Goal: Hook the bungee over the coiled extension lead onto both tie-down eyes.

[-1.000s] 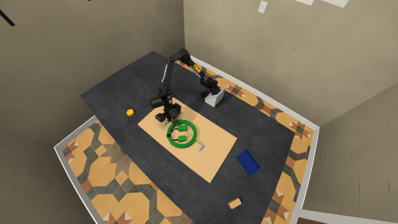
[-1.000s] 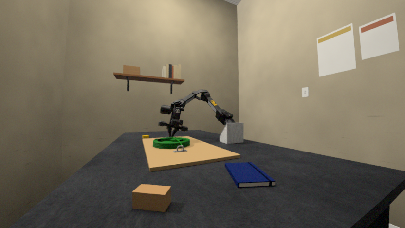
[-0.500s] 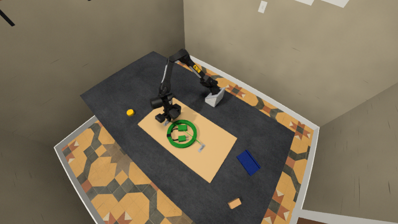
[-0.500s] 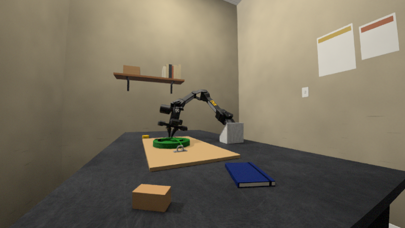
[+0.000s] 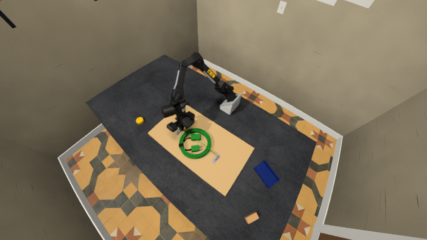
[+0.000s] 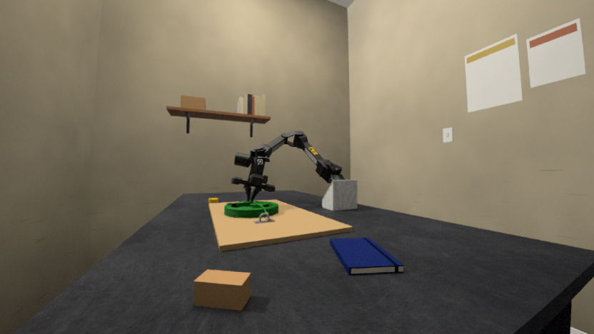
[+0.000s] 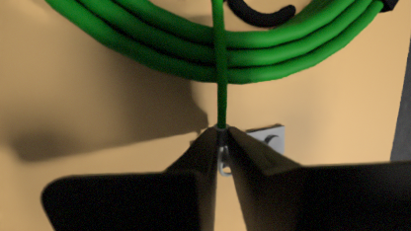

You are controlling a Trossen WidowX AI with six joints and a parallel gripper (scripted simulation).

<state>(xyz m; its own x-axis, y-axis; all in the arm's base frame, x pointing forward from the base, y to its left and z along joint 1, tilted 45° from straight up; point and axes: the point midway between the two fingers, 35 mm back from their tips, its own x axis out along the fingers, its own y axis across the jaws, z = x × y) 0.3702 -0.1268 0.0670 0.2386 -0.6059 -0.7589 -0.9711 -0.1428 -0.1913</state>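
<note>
Gripper (image 7: 221, 132) was clamped on the bungee's (image 7: 220, 74) free-end hook (image 7: 223, 163); fingers nearly touching, with the grey hook wire showing in the slit between them. In the wrist view the bungee ran straight up toward 12 o'clock from the fingertips, crossing over the green coiled lead (image 7: 277, 54). Near tie-down eye (image 7: 271, 138) sat just at 2 o'clock of the fingertips, plate flat on the board (image 7: 99, 89); can't tell if the hook was through the eye.

Top view: coil (image 5: 195, 143) lay around the middle of the tan board (image 5: 232, 166), both green plugs (image 5: 195, 148) inside the ring. Bungee (image 5: 206, 146) ran from the gripper (image 5: 178, 130) at the coil's 10 o'clock across to the far eye (image 5: 216, 158) at 4 o'clock.

Exterior view: lead (image 6: 250, 208) looked flat on the board (image 6: 290, 228), gripper (image 6: 252, 195) pointing down at its far edge.

Off the board: yellow puck (image 5: 139, 120), blue notebook (image 5: 266, 174), tan block (image 5: 251, 217).
</note>
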